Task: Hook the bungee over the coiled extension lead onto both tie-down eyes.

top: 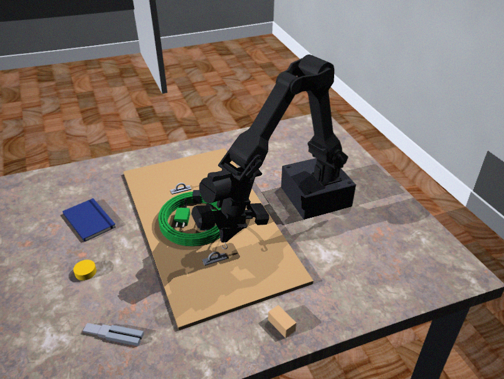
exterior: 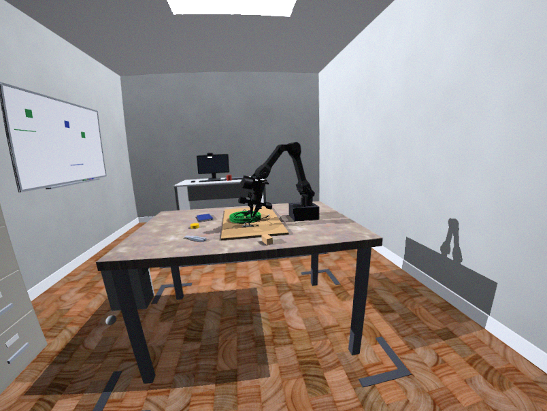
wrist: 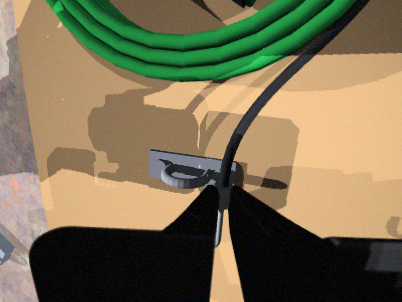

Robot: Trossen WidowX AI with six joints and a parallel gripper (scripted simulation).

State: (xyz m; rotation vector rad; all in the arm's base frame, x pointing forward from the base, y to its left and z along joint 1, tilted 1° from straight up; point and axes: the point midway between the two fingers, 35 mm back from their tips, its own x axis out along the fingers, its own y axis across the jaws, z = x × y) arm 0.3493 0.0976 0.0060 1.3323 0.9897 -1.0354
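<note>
A green coiled extension lead lies on the tan board, its green plugs inside the coil. One grey tie-down eye sits behind the coil and a second eye in front of it. My gripper is shut on the free hook end of the dark bungee, which runs back over the coil rim. In the wrist view my gripper holds the hook just above the right end of the near eye. The bungee's far end is hidden by the arm.
On the table left of the board are a blue notebook, a yellow disc and a grey tool. A small tan block lies in front of the board. The arm's base stands to the right.
</note>
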